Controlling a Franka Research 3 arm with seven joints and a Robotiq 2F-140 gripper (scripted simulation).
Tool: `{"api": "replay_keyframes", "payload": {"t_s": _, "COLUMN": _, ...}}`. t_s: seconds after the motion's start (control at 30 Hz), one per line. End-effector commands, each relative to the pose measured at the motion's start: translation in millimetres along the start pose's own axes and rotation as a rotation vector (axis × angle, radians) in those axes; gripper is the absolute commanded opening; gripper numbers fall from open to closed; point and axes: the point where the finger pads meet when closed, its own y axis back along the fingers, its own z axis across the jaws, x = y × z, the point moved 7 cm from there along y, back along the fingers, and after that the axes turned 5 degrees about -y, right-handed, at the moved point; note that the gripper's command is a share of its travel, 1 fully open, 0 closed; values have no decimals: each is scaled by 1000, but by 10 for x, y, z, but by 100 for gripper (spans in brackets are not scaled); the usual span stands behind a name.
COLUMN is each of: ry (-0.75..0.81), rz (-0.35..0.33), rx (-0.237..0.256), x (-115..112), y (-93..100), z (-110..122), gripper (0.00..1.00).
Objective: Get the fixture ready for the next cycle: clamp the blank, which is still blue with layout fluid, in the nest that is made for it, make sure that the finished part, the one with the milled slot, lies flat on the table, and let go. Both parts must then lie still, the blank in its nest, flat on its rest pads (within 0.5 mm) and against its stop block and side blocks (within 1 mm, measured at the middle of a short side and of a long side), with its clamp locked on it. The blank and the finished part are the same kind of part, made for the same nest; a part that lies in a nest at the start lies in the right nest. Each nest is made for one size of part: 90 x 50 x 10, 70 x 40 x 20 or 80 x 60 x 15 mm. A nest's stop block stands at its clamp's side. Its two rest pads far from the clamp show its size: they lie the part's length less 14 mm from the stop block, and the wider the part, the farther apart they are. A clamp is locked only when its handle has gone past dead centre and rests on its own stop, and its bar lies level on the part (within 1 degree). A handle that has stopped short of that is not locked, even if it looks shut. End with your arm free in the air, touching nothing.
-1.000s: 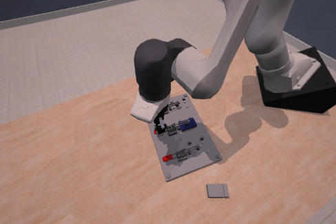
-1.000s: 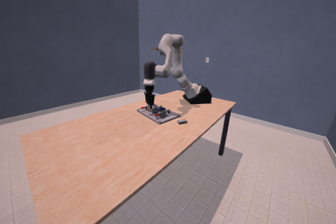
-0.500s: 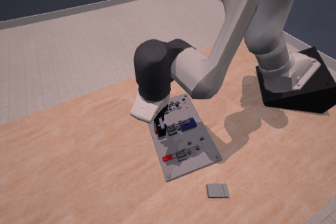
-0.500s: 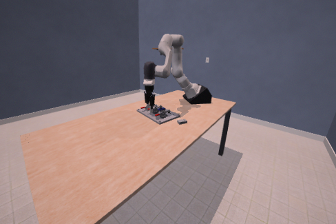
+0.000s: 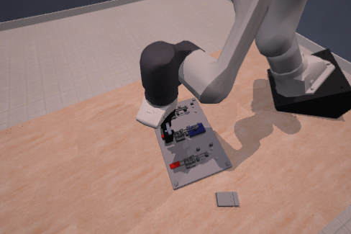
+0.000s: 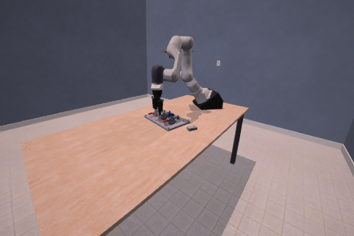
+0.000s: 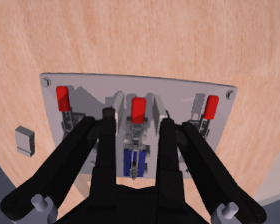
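Note:
The blue blank [image 5: 201, 129] [image 6: 170, 115] [image 7: 127, 162] lies in the middle nest of the grey fixture plate [image 5: 201, 176] [image 7: 106, 82]. The middle clamp's bar reaches over it, and its red handle [image 7: 138, 103] points away from the blank. Whether that handle rests on its stop, and the exact seating, cannot be told. My gripper [image 5: 167, 136] [image 6: 158, 112] [image 7: 138, 102] is partly open above the handle; in the wrist view a fingertip shows on each side of it, with gaps. The finished part [image 5: 224, 199] [image 6: 191, 128] [image 7: 25, 139], grey with a slot, lies flat on the table beside the plate.
Two other clamps flank the middle one, with red handles at the left [image 5: 175, 165] [image 7: 63, 99] and right [image 7: 211, 107] in the wrist view. Their nests hold no visible part. Bolts stand at the plate's corners. The robot's black base [image 5: 313, 104] stands at the table's far side.

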Motion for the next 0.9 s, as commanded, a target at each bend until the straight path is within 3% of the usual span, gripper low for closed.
{"api": "replay_keyframes", "payload": {"t_s": 0.0, "ry": -1, "rz": 0, "rx": 0, "x": -2, "y": -10, "z": -1, "gripper": 28}}
{"api": "replay_keyframes", "payload": {"t_s": 0.23, "ry": -1, "rz": 0, "rx": 0, "x": -2, "y": 25, "z": -1, "gripper": 28}}
{"api": "replay_keyframes", "payload": {"t_s": 0.6, "ry": -1, "rz": 0, "rx": 0, "x": -2, "y": 470, "z": -1, "gripper": 28}}
{"api": "replay_keyframes", "payload": {"t_s": 0.87, "ry": -1, "rz": 0, "rx": 0, "x": -2, "y": 490, "z": -1, "gripper": 28}}
